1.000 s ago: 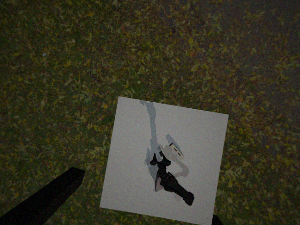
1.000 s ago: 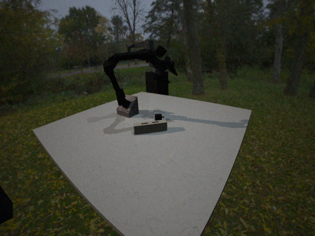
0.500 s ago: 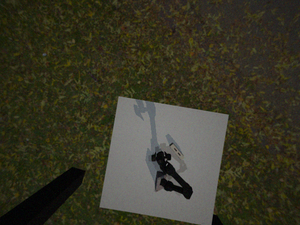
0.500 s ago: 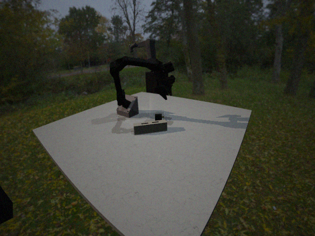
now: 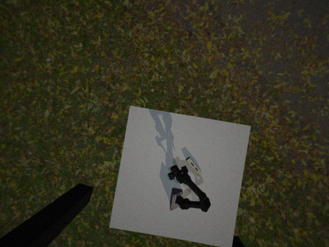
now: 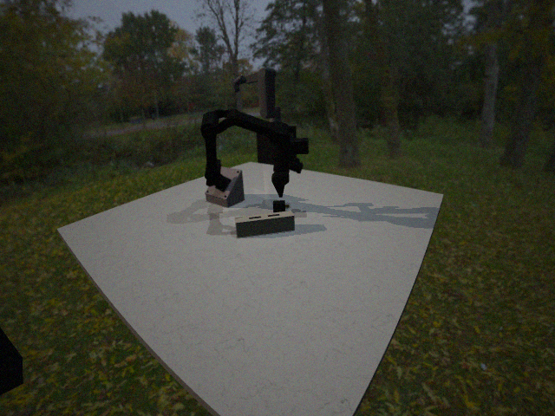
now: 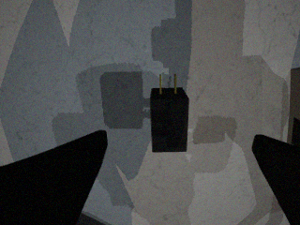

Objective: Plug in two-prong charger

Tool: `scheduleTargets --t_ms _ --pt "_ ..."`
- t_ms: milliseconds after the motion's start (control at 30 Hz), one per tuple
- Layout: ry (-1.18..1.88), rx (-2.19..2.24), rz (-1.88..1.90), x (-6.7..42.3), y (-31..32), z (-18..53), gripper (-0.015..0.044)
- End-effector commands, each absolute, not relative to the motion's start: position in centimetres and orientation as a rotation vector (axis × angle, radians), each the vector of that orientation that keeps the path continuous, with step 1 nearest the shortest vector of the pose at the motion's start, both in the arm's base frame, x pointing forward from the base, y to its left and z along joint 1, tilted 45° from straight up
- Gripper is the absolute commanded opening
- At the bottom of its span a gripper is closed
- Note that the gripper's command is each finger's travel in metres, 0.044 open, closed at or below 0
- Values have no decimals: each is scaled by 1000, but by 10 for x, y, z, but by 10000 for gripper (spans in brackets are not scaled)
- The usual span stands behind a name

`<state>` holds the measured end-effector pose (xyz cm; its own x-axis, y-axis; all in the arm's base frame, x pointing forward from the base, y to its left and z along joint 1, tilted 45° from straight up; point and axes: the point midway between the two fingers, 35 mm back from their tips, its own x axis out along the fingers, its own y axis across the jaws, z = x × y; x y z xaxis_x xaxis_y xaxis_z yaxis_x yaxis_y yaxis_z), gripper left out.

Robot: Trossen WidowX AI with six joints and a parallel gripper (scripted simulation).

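Observation:
The black charger [image 6: 278, 205] [image 7: 169, 123] lies on the table top, its two brass prongs pointing to the top of the wrist view. In the top view the arm hides it. My gripper [image 6: 281, 196] [image 7: 181, 140] is open and empty, pointing down above the charger. In the wrist view the charger lies between the two widely spread fingertips, a little higher in the picture, touching neither. The pale power strip [image 5: 194, 165] [image 6: 265, 224] stands beside the charger with two dark outlet slots on its top face. At the wrist view's right edge part of the strip [image 7: 295, 98] shows.
The arm's wedge-shaped base block [image 5: 174, 203] [image 6: 232, 188] stands on the pale table top [image 5: 143, 212] [image 6: 251, 304]. The arm's shadows fall across the table around the charger and strip. A dark post [image 5: 53, 215] stands outside the table's edge.

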<state>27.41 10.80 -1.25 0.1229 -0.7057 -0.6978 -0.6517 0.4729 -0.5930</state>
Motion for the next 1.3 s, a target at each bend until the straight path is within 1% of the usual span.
scheduleTargets --t_ms 0,1267 --pt "1625 -1255 -37 265 99 -17 440" --pt "1624 -1255 -38 271 69 -47 440"
